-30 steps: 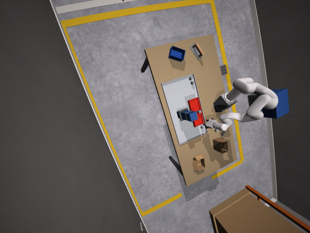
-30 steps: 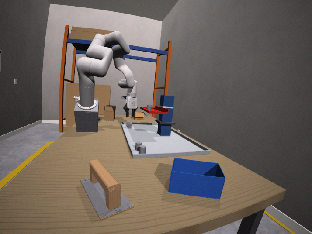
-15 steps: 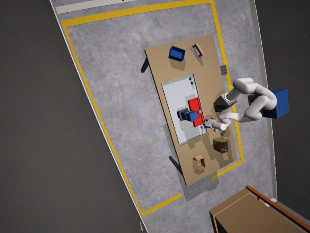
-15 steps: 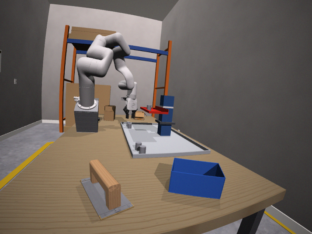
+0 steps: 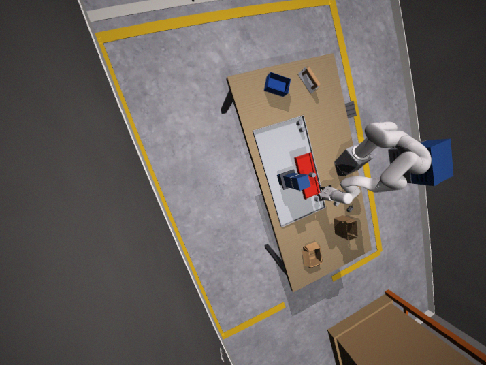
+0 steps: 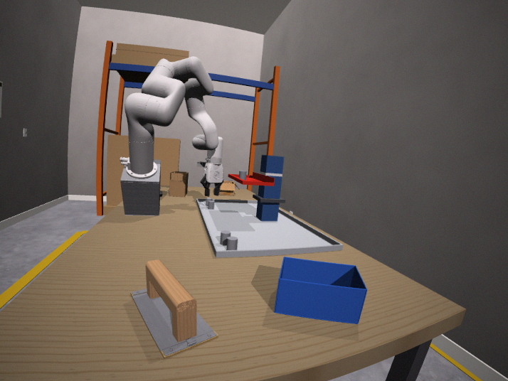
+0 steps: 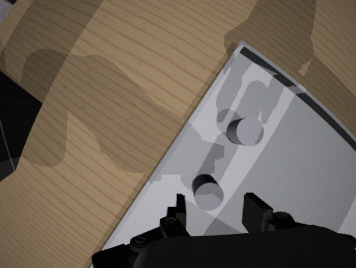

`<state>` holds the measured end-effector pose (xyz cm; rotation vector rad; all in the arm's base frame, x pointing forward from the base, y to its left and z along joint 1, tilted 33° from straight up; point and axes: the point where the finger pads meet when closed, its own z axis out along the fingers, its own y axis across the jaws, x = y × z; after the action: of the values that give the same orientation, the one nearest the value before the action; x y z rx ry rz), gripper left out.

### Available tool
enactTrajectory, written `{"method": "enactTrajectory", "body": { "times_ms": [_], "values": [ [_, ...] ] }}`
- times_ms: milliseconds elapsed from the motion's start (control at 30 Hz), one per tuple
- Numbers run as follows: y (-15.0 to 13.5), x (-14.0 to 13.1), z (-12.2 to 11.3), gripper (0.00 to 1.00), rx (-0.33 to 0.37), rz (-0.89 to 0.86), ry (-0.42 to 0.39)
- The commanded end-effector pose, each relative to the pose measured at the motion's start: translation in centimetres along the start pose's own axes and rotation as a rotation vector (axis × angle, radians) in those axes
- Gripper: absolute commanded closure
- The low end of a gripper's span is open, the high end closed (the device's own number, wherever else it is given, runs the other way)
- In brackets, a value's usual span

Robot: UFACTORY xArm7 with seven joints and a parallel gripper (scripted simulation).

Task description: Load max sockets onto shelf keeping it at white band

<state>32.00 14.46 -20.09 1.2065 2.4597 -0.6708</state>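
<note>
The red shelf (image 6: 250, 178) sits on the blue post (image 6: 270, 186) at the white band (image 6: 272, 175), and one grey socket (image 6: 242, 174) stands on it. From above the shelf (image 5: 307, 173) shows over the grey tray (image 5: 286, 169). My gripper (image 6: 210, 190) is open and empty above the tray's far corner. In the wrist view the gripper (image 7: 215, 211) hangs just over one socket (image 7: 209, 194), with a second socket (image 7: 247, 130) beyond it. Two more sockets (image 6: 228, 239) stand at the tray's near corner.
A blue bin (image 6: 319, 293) and a wooden handle block (image 6: 170, 299) are on the near table. Two cardboard boxes (image 5: 346, 227) (image 5: 312, 254) stand past the tray's far end. The robot base (image 6: 140, 192) is left of the tray.
</note>
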Motion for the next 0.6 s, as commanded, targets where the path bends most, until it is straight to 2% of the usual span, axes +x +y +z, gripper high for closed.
{"method": "enactTrajectory", "body": {
  "times_ms": [0, 367, 567],
  "values": [
    [0.1, 0.0, 0.0, 0.39, -0.003, 0.0, 0.001],
    [0.2, 0.1, 2.6, 0.39, -0.003, 0.0, 0.001],
    [0.2, 0.1, 2.9, 0.39, -0.003, 0.0, 0.001]
  ]
}}
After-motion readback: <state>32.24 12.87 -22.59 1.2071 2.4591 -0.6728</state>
